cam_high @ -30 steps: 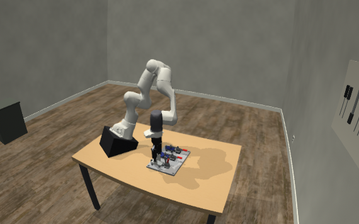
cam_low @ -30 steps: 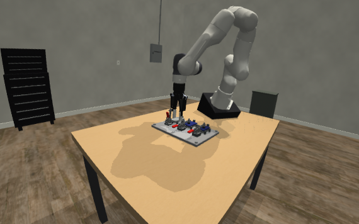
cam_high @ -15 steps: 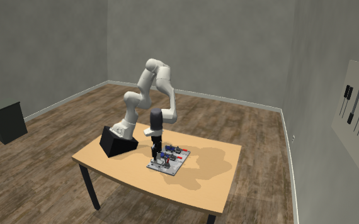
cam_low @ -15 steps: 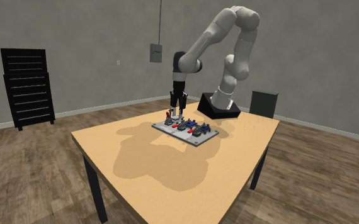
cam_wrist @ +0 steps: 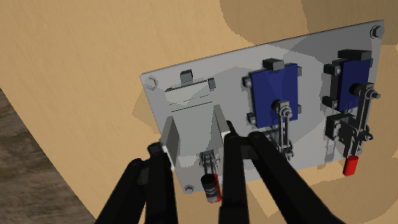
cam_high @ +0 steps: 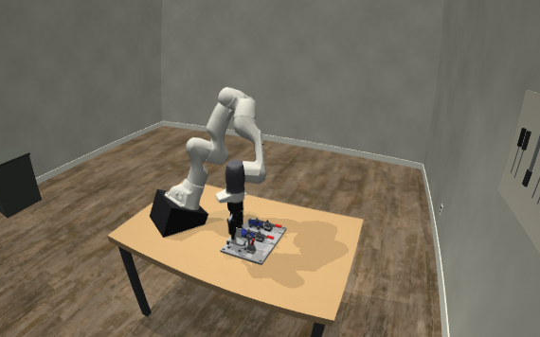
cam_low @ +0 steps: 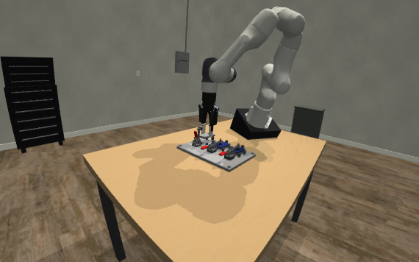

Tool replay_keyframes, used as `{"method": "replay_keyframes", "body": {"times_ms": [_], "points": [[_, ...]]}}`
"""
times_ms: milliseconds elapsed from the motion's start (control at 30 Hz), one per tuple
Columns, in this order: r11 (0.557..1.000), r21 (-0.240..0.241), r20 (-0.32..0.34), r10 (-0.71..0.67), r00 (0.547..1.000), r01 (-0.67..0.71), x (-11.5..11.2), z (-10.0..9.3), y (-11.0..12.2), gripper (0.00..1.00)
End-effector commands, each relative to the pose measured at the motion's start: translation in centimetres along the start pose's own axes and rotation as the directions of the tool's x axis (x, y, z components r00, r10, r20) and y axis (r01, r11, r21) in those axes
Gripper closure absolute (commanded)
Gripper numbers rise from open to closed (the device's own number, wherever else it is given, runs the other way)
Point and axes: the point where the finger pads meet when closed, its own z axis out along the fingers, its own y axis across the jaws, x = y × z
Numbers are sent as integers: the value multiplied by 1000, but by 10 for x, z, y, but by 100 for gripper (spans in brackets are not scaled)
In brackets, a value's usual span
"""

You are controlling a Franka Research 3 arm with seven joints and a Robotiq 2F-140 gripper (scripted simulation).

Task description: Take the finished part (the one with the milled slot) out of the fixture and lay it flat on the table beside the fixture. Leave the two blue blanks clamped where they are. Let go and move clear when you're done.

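Note:
The finished part (cam_wrist: 192,120) (cam_low: 206,136) is a pale grey plate with thin slot lines across it. My gripper (cam_wrist: 195,120) (cam_low: 207,132) (cam_high: 235,237) points down and is shut on it, one pad on each side. The part is at its station at one end of the grey fixture plate (cam_wrist: 230,75) (cam_high: 264,253) (cam_low: 227,164); any gap beneath it is hard to tell. The clamp there has its red handle (cam_wrist: 218,187) (cam_low: 195,134) upright. Two blue blanks (cam_wrist: 275,95) (cam_wrist: 354,82) sit at the other stations, clamp arms over them.
The wooden table (cam_high: 160,251) (cam_low: 113,158) surrounds the fixture. Clamps with red handles (cam_high: 278,225) (cam_high: 270,238) stand beside the blanks. The robot's black base (cam_high: 176,220) (cam_low: 256,129) is on the table behind the fixture.

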Motion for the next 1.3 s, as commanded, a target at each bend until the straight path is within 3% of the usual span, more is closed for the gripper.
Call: {"method": "replay_keyframes", "body": {"times_ms": [0, 700, 1267], "points": [[1000, -4, -2, 13, 1000, -13, 1, -3, 1, 100], [1000, -4, -2, 13, 1000, -13, 1, -8, 1, 100], [1000, -4, -2, 13, 1000, -13, 7, -34, 1, 100]]}}
